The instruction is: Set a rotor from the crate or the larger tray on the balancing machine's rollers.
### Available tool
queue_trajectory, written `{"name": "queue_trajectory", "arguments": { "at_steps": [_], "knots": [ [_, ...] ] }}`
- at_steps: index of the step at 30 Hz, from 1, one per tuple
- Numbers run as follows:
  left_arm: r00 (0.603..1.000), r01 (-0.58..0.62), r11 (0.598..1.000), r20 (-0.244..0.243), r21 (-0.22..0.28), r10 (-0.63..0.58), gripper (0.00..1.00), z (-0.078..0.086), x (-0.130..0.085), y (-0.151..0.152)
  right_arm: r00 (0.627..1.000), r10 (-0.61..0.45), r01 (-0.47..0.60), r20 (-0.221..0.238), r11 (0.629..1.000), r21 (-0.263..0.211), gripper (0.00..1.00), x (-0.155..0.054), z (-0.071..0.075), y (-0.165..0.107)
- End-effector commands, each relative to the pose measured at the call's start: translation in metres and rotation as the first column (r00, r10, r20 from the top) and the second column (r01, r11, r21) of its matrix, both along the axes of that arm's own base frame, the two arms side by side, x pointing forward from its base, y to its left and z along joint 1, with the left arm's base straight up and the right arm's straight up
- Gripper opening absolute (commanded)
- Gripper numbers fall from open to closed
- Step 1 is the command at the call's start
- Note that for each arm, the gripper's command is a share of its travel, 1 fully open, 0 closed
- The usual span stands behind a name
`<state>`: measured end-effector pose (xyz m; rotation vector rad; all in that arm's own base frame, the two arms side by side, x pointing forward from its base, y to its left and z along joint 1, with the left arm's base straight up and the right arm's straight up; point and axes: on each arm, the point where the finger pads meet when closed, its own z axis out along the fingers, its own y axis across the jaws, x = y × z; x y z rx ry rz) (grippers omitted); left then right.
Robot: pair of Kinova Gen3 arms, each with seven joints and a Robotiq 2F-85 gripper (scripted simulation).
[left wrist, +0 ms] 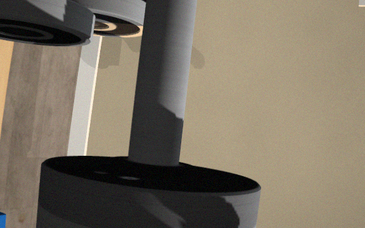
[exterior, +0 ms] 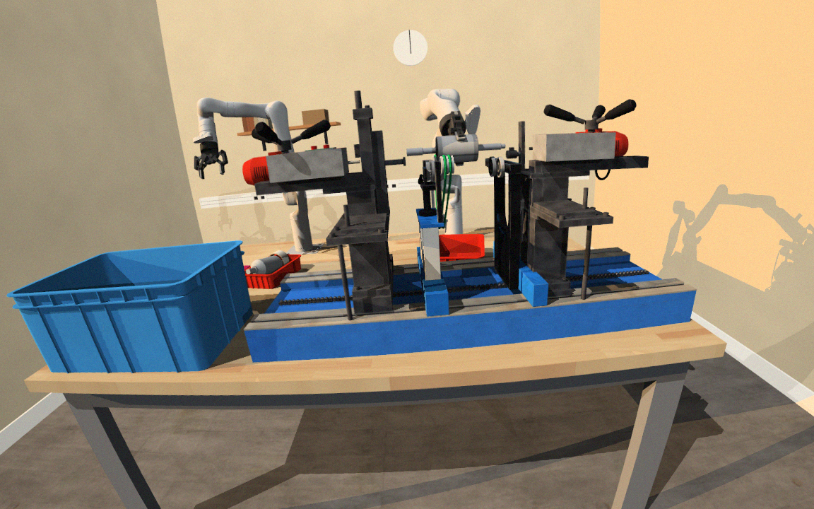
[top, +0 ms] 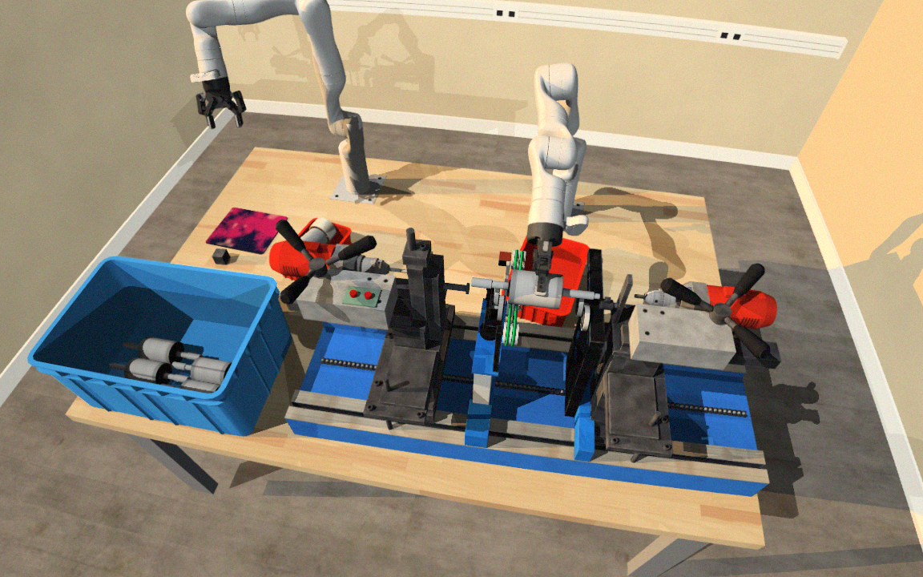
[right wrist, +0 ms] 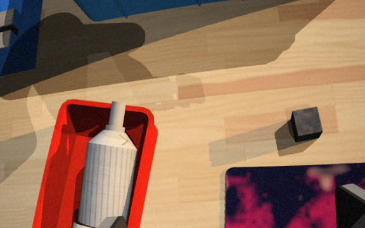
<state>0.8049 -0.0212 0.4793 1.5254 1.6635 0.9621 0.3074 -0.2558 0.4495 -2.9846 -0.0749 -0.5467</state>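
My left gripper (top: 542, 280) (exterior: 456, 134) is shut on a grey rotor (top: 525, 289) (exterior: 464, 150) (left wrist: 147, 209) by its thick body. The rotor is about level, its shaft a little above the balancing machine's rollers (top: 584, 316) (exterior: 495, 166) (left wrist: 27, 31). Whether the shaft touches any roller on the belt side is hard to tell. My right gripper (top: 225, 124) (exterior: 212, 173) is open and empty, high above the table's far left part. Several grey rotors (top: 161, 349) lie in the blue crate (top: 264, 301) (exterior: 125, 329). The larger red tray (top: 579, 261) (exterior: 463, 254) is behind the machine, partly hidden.
A smaller red tray (right wrist: 146, 171) (exterior: 261, 280) holds a pale ribbed rotor (right wrist: 108, 183). A black cube (top: 221, 255) (right wrist: 307, 121) and a pink-and-dark mat (top: 246, 229) (right wrist: 249, 202) lie nearby. Dark columns (top: 423, 294) (exterior: 549, 247) and three-armed handles stand either side of the rollers. Green belts (top: 511, 322) hang beside the rotor.
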Motion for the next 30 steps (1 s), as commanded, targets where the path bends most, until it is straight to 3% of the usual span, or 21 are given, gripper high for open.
{"name": "queue_trajectory", "arguments": {
  "at_steps": [1,30],
  "knots": [
    [1.0,0.0,1.0,0.005,0.0,0.0,0.099,0.0023,-0.0001,0.0001,1.0,0.0,0.0,0.001,1.0,-0.001,1.0,0.0,0.0005,-0.0001],
    [1.0,-0.001,1.0,0.005,0.0,0.001,0.099,-0.0022,-0.0001,0.0002,1.0,0.0,0.0,0.001,1.0,-0.001,1.0,0.0,0.0005,-0.0001]
  ]
}}
